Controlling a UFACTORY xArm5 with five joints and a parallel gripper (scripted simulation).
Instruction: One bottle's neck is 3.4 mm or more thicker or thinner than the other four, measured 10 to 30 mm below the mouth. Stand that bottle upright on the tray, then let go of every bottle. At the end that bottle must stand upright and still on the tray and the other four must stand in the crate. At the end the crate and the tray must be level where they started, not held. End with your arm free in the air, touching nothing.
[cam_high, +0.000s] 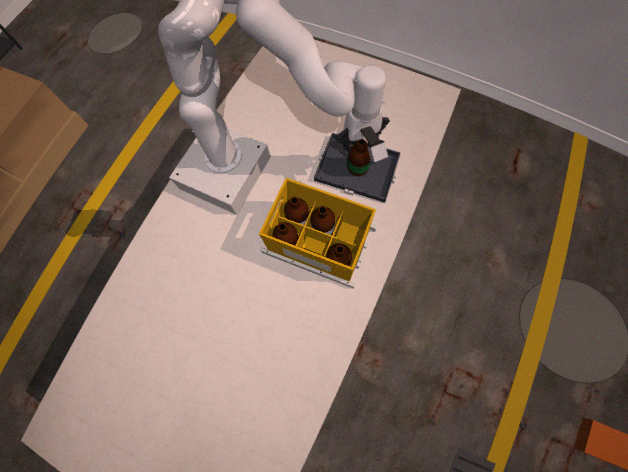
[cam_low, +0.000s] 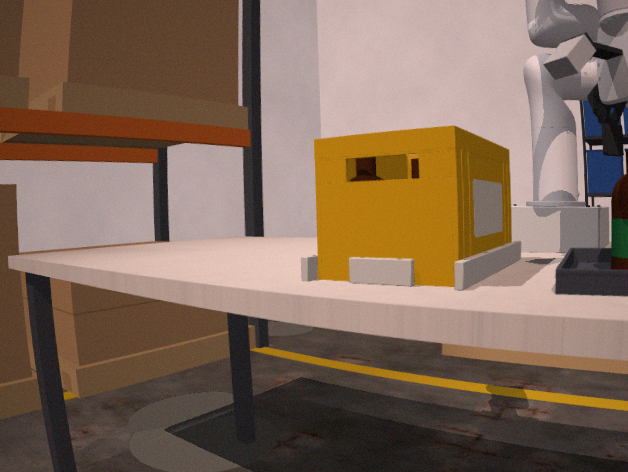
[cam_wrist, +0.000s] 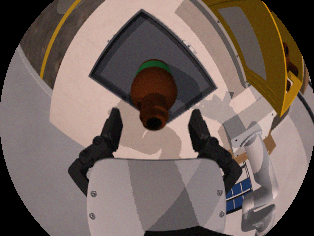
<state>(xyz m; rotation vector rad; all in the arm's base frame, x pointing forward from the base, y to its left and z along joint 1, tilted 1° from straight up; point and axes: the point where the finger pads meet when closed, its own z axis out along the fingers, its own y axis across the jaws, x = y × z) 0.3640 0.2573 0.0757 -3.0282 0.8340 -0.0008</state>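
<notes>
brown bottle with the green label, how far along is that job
Done: the brown green-labelled bottle stands upright on the dark tray; four brown bottles sit in the yellow crate. In hand: nothing; the black-fingered gripper is open. Left: probably just backing away. Neck difference: can't tell.

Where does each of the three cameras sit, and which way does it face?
Top: high above the table, facing down; arm, base and gripper show.
Exterior: beside the table at low height, facing the crate side-on; part of the arm shows.
Wrist: on the arm's end, facing the bottle between open fingers.
Top and wrist share the whole tray outline.
</notes>
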